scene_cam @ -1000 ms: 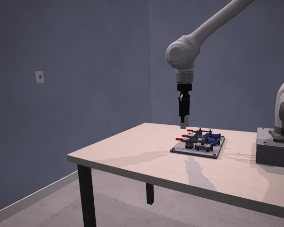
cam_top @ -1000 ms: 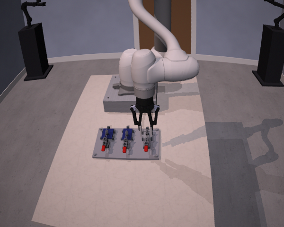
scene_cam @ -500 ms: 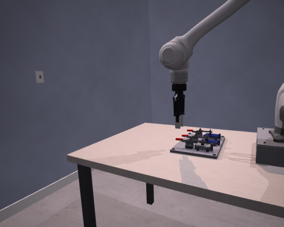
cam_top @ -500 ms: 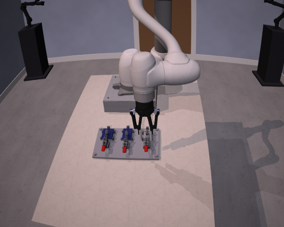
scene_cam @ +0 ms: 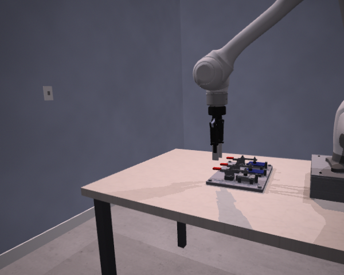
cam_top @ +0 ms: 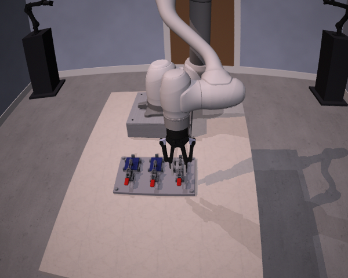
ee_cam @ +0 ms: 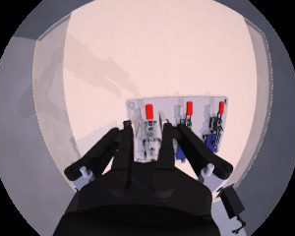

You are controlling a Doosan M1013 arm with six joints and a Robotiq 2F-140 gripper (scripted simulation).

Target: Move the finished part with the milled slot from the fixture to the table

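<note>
The grey fixture plate (cam_top: 141,187) (scene_cam: 218,181) (ee_cam: 168,104) holds three nests. The grey finished part (scene_cam: 246,177) sits in the nest at the right in the top view; its slot is not clear. The clamp's red handle (cam_top: 178,182) (scene_cam: 217,168) (ee_cam: 149,111) there lies about level, its arm over the part. One blue blank (cam_top: 159,163) (scene_cam: 257,171) (ee_cam: 181,151) is in the middle nest, the other blue blank (cam_top: 135,164) (scene_cam: 260,164) (ee_cam: 210,143) in the far nest, clamp arms over both. My gripper (cam_top: 178,168) (scene_cam: 217,156) (ee_cam: 148,117) is partly open, empty, pointing down above the finished part's clamp handle.
The other two red handles (cam_top: 152,183) (cam_top: 126,181) also lie low, pointing away from the robot base. The base block (cam_top: 144,130) (scene_cam: 329,186) stands behind the plate. The plate rests on the pale table (cam_top: 144,233) (scene_cam: 154,183).
</note>
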